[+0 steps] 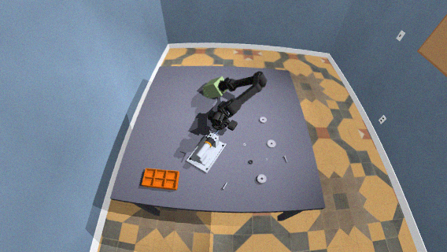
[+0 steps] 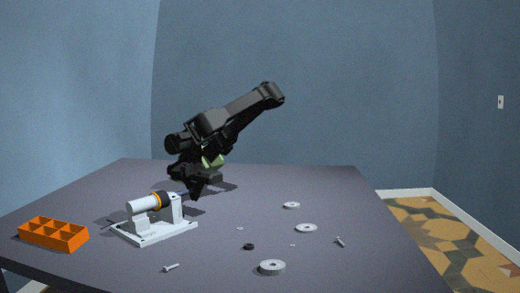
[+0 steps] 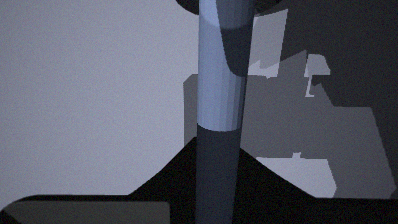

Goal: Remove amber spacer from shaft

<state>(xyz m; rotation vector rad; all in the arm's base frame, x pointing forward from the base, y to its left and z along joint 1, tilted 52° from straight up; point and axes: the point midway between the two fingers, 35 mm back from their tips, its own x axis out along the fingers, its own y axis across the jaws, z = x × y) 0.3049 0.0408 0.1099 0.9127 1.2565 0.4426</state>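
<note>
— Where is the shaft [image 3: 218,85]?

— Sticking out of the big housing block [image 2: 174,207] on the arm's side, short bare length showing. Pinched at that free end by the gripper [image 2: 196,191], fingers pressed together on it. In the wrist view, running straight up the middle, pale above, dark below.

— And the amber spacer [image 2: 157,200]?

— On the shaft, tight against the housing block on the side away from the gripper, between a dark ring and a white sleeve [image 2: 140,203]. Second, smaller block [image 2: 142,222] under that sleeve. Both blocks on a white base plate [image 2: 183,226].

— Room to move?

— Open table [image 2: 375,256] behind the gripper, toward the green arm base [image 1: 212,87]. Beyond the base plate on the side away from the gripper, an orange tray [image 2: 51,233] near the table's front edge, well apart from the plate. Off to the side of the housing block: three pale washers [image 2: 306,227], a small black ring [image 2: 248,246], two bolts [image 2: 170,266], all well clear of the shaft line. Nearest of them, a tiny ring [image 2: 240,228] just past the plate's corner.
</note>
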